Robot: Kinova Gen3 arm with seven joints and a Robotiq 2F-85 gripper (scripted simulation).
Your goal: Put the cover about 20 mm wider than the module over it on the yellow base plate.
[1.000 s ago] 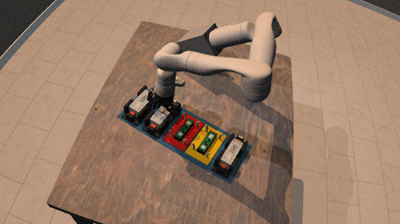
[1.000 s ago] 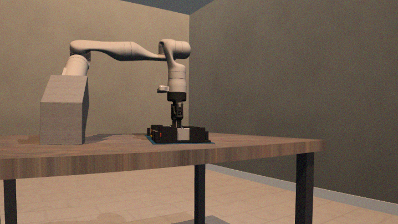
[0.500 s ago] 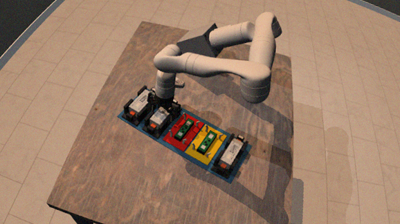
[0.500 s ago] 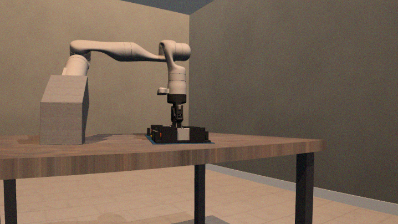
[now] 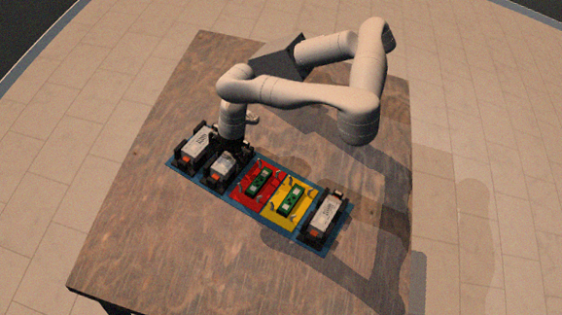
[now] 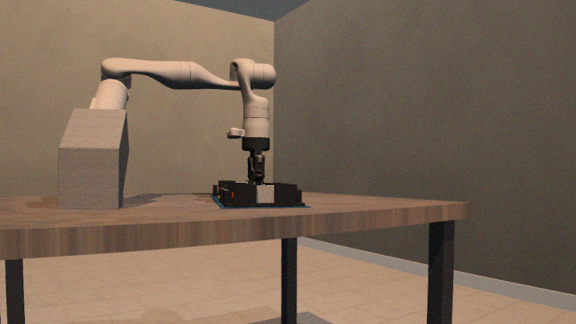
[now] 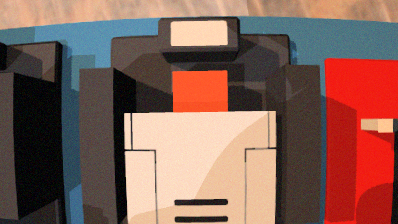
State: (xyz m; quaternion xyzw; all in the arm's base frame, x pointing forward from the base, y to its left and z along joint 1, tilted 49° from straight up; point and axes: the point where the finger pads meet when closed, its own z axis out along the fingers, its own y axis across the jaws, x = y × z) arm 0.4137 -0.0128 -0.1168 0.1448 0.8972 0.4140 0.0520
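Observation:
Three pale grey covers sit in black holders on a blue mat (image 5: 344, 210): a wide one (image 5: 194, 146) at the far left, a short one (image 5: 223, 164) (image 6: 265, 193) (image 7: 200, 165) beside it, and a long one (image 5: 324, 212) at the far right. A green module (image 5: 291, 199) lies on the yellow plate (image 5: 283, 221). My gripper (image 5: 228, 146) (image 6: 256, 180) is down over the back end of the short cover, its fingers partly drawn in on either side of it. The fingertips do not show in the wrist view, and I cannot see whether they touch the cover's walls.
A red plate (image 5: 244, 192) (image 7: 360, 100) with a second green module (image 5: 258, 181) lies between the short cover and the yellow plate. The short cover's black holder (image 7: 95, 140) has an orange tab (image 7: 200, 90) at its front. The arm's grey base block (image 6: 92, 160) stands at the table's back.

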